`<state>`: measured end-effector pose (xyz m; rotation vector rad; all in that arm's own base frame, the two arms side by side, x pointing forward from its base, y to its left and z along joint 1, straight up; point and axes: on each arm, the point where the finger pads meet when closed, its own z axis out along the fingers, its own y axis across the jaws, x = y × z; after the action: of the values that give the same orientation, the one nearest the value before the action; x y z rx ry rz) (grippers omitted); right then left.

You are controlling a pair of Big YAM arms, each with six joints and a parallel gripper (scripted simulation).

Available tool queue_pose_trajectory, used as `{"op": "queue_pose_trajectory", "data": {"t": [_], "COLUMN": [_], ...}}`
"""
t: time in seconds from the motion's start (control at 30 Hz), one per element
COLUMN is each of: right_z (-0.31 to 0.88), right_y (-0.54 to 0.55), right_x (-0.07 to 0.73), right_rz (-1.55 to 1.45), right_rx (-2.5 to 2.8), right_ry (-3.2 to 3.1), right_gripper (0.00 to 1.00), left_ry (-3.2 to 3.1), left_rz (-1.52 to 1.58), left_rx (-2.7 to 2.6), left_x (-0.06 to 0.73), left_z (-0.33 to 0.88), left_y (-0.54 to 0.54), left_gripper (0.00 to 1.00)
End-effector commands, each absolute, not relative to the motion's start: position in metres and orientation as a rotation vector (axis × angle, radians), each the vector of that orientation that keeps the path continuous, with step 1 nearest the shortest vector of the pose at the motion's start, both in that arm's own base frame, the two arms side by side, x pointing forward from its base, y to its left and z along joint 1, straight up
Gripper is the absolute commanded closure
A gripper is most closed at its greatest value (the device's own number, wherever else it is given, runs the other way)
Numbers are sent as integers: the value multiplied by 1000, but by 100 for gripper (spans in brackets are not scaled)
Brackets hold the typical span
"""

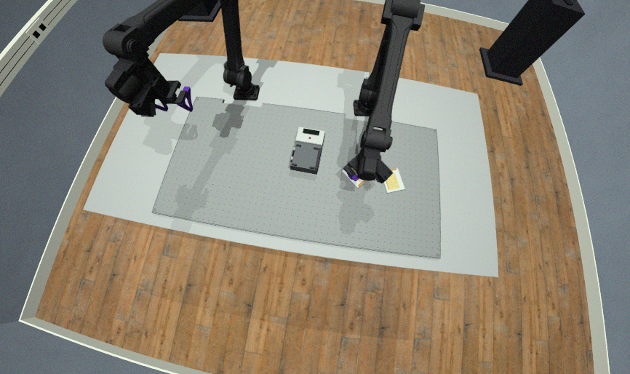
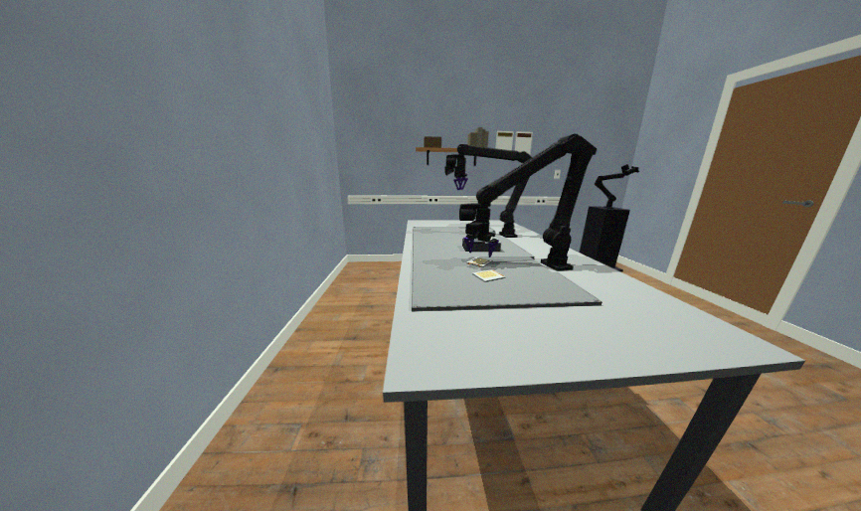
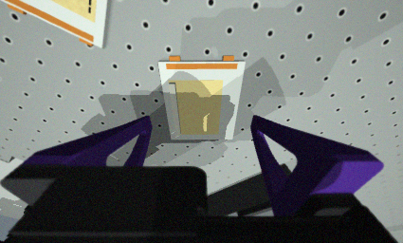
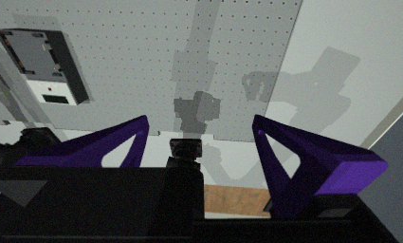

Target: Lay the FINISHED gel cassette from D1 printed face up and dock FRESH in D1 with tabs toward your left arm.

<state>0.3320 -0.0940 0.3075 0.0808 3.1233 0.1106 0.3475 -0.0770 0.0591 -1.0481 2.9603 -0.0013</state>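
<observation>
Dock D1 (image 1: 305, 156) (image 4: 35, 54) stands upright on the deck with its bay empty. A cassette, by its pale comb FRESH (image 3: 201, 109) (image 2: 478, 261), lies flat below my left gripper (image 3: 201, 121) (image 2: 479, 254), which is open and holds nothing. Its comb (image 3: 174, 111) runs along one side, and its two copper tabs point away from the gripper in the left wrist view. A second cassette with dark marks, seemingly FINISHED (image 1: 393, 181) (image 2: 488, 275), lies flat beside it, printed face up. My right gripper (image 1: 178, 110) (image 4: 200, 121) (image 2: 460, 188) is open and empty, high beyond the deck's far left corner in the top view.
The perforated deck (image 1: 262, 199) (image 2: 440, 294) lies on the pale table (image 1: 466, 185) (image 2: 516, 355). D1's white display end (image 1: 309, 135) (image 4: 52, 90) faces the arm-base side. The left arm's wrist hangs over FRESH and hides part of it in the top view.
</observation>
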Motion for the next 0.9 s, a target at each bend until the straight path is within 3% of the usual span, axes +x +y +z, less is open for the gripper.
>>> {"op": "queue_pose_trajectory", "data": {"t": [0.0, 0.87], "right_z": [327, 327], "right_y": [-101, -101], "right_x": [341, 341], "right_rz": [107, 107], "right_rx": [112, 112], "right_ry": [3109, 3109], "right_gripper": [0, 0], "left_ry": [2953, 2951], "left_rz": [-14, -14], "left_rx": [-1051, -1058], "left_x": [351, 351], "left_z": [57, 48], "left_y": [-77, -78], "left_gripper": [2, 2]}}
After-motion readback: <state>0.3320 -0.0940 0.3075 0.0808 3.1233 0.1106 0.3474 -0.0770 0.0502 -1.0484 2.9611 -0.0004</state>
